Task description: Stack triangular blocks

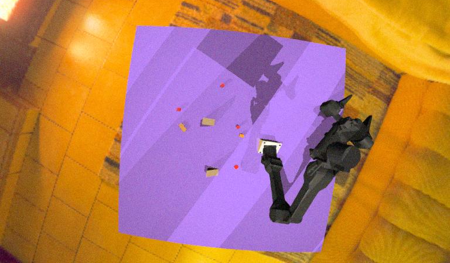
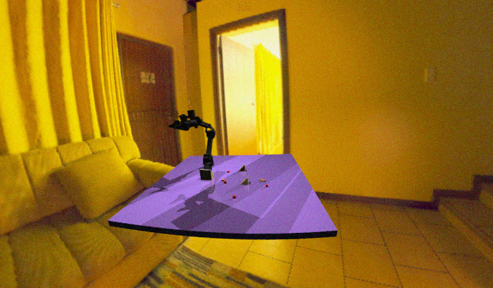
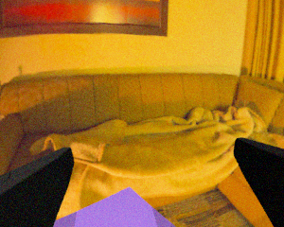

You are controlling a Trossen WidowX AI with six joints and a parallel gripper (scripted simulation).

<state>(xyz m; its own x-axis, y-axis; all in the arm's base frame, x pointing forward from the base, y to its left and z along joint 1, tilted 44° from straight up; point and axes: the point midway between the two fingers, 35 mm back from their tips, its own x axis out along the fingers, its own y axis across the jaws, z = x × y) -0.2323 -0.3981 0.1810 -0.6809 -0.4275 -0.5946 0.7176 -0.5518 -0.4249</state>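
Note:
One tan triangular block (image 1: 208, 121) (image 2: 245, 181) stands on the purple table (image 1: 159, 194) (image 2: 291, 219) near its middle. The other tan triangular block (image 1: 212, 172) (image 2: 242, 168) stands apart from it, toward the lower part of the table in the top view. In the exterior view both look like small upright wedges, with a wide gap between them. My gripper (image 1: 361, 106) (image 3: 155, 151) is open and empty. It is raised high near the table's right edge in the top view, far from both blocks. The wrist view shows neither block.
Red cubes (image 1: 222, 85) (image 1: 179, 109) (image 1: 237, 126) (image 1: 235, 166) lie scattered around the blocks. A small orange block (image 1: 241, 135) is beside one cube. A flat tan block (image 1: 182, 127) (image 2: 262, 179) lies left of the first wedge in the top view. My arm's base stands right of them.

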